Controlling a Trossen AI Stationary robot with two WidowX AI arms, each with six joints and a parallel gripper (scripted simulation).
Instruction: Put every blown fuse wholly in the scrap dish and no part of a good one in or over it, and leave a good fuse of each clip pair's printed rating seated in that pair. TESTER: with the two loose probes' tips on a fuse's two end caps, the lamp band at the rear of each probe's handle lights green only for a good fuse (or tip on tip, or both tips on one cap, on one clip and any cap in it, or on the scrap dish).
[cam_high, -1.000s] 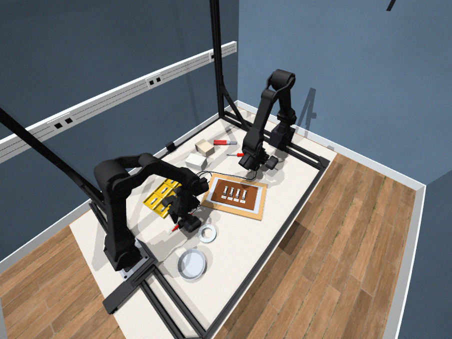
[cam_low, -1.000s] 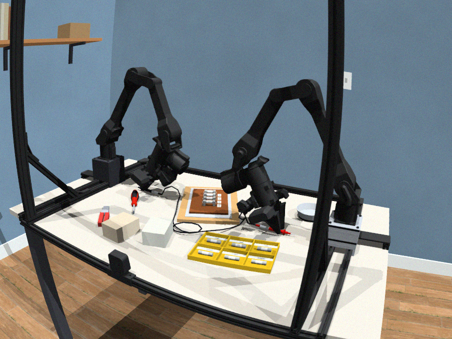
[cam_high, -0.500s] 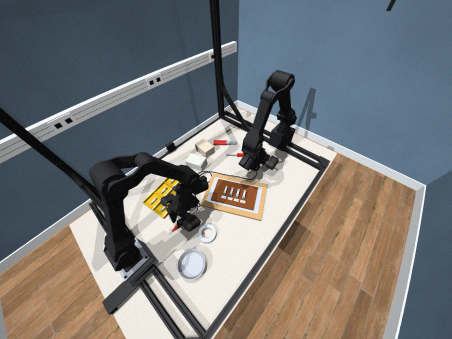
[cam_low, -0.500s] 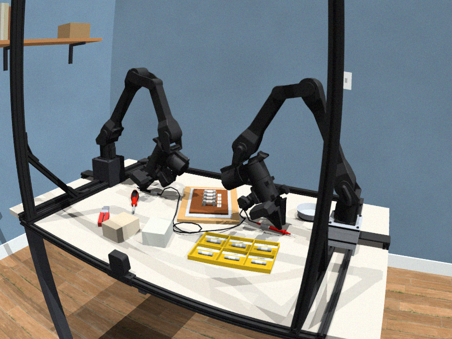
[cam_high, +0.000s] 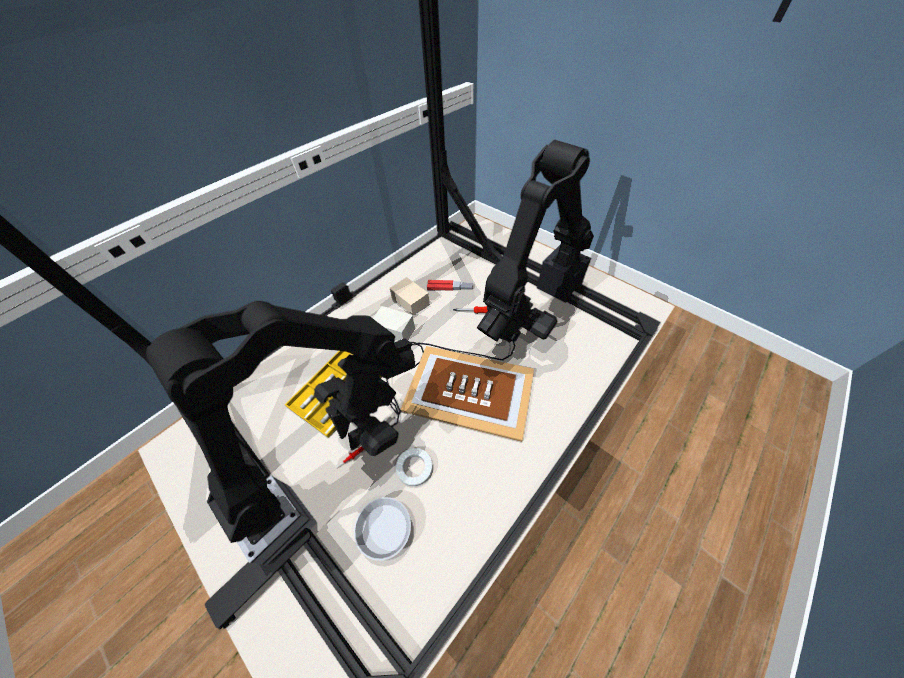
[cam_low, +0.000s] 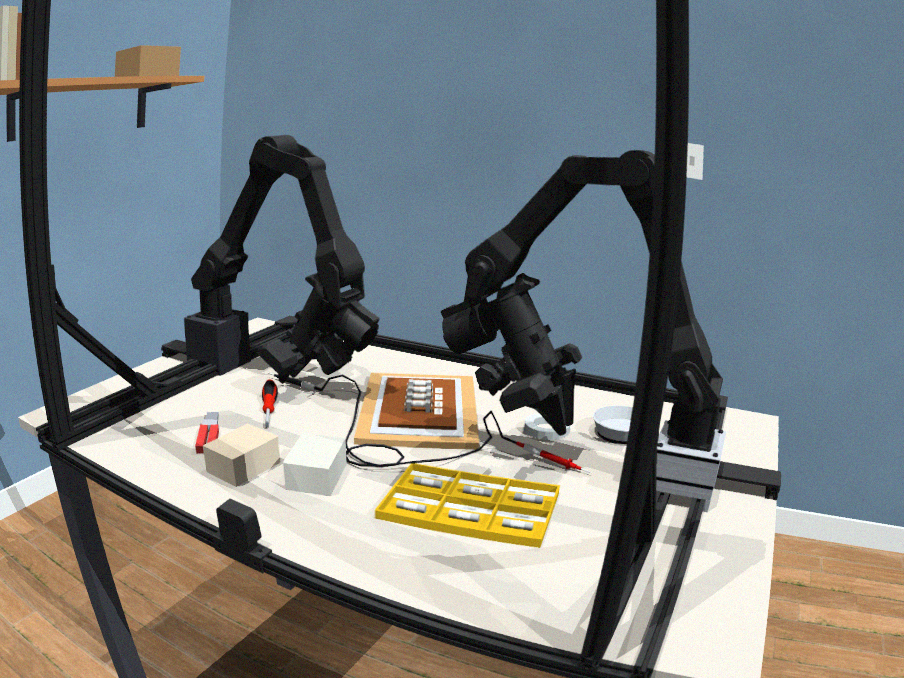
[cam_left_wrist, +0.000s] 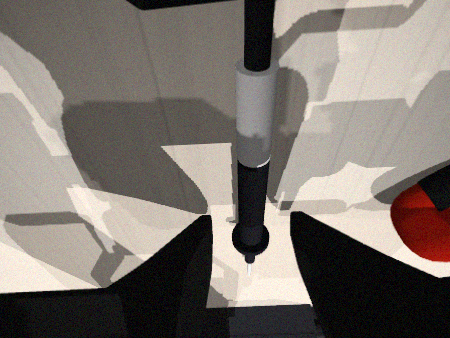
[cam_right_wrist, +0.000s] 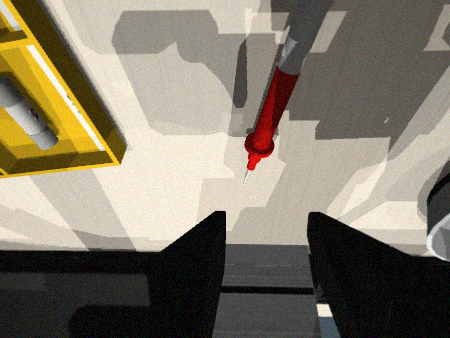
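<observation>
My left gripper (cam_left_wrist: 250, 223) is open, its fingers apart on either side of the black probe (cam_left_wrist: 251, 195) near its tip, with a gap on both sides. My right gripper (cam_right_wrist: 266, 222) (cam_low: 563, 430) is open and empty above the table; the red probe (cam_right_wrist: 272, 112) (cam_low: 554, 458) (cam_high: 353, 455) lies beyond its fingertips. Both lamp bands look grey. Several fuses (cam_high: 475, 386) (cam_low: 419, 396) sit in clips on the board (cam_high: 527, 397) (cam_low: 363, 417), beside white labels. The yellow tray (cam_low: 467, 533) (cam_right_wrist: 118, 156) holds several fuses, one per compartment. The scrap dish (cam_high: 384, 529) (cam_low: 611, 424) looks empty.
A pale ring (cam_high: 400, 467) lies between dish and board. A beige block (cam_high: 410, 294) (cam_low: 240, 453), a white block (cam_low: 313, 467), red pliers (cam_low: 207, 434) and a screwdriver (cam_low: 269, 394) (cam_left_wrist: 417, 230) lie on the left arm's side. A black cable loops between board and tray.
</observation>
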